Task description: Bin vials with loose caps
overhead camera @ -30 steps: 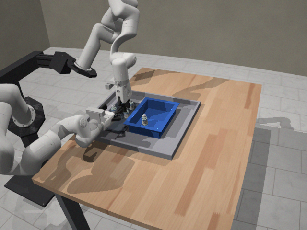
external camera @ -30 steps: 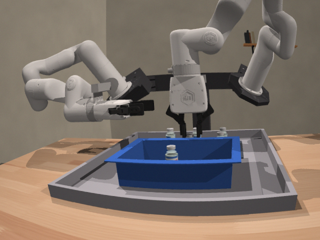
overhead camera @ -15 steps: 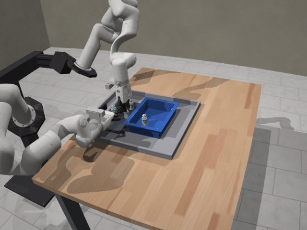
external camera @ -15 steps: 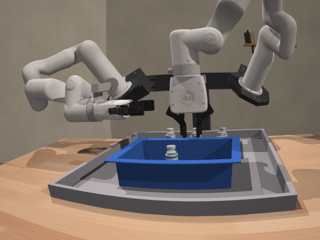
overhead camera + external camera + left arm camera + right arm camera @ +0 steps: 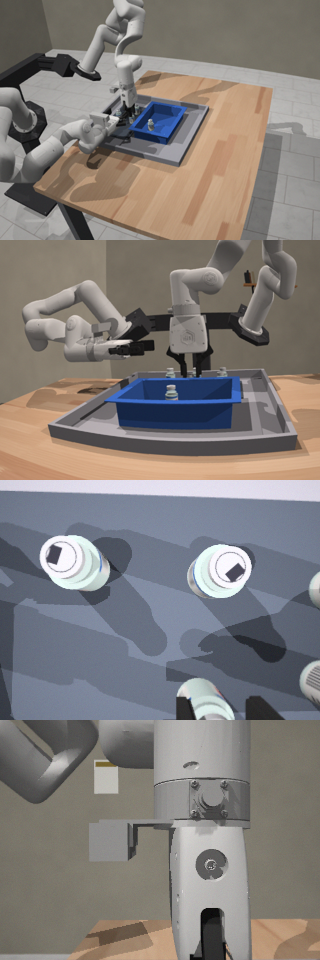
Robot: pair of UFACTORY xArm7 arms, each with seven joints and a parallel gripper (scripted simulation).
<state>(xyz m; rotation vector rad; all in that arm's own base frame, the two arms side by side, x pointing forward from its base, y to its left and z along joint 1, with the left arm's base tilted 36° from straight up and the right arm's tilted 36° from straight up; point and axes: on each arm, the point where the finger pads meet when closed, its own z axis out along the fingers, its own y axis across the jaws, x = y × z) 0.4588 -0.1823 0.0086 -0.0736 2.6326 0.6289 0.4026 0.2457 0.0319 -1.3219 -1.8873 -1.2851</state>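
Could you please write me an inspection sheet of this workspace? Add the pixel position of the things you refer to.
Surface: wooden table (image 5: 219, 180) (image 5: 25, 407) (image 5: 272, 932) bearing a grey tray (image 5: 191, 144) (image 5: 170, 446).
Job's things: one vial (image 5: 150, 125) (image 5: 171, 396) upright in the blue bin (image 5: 148, 136) (image 5: 173, 414); five others outside it, behind the bin in the exterior view; cap tightness cannot be seen.
Clutter: nothing seen.
Grippers: left gripper (image 5: 129, 113) (image 5: 191, 374) (image 5: 223, 712), jaws part-open around a vial; right gripper (image 5: 114, 118) (image 5: 148, 347), jaws open, off to the side.
Cables: nothing seen.
Surroundings: tiled floor (image 5: 297, 193), plain walls (image 5: 206, 33) (image 5: 144, 271) (image 5: 280, 845), small wall shelf (image 5: 248, 285).
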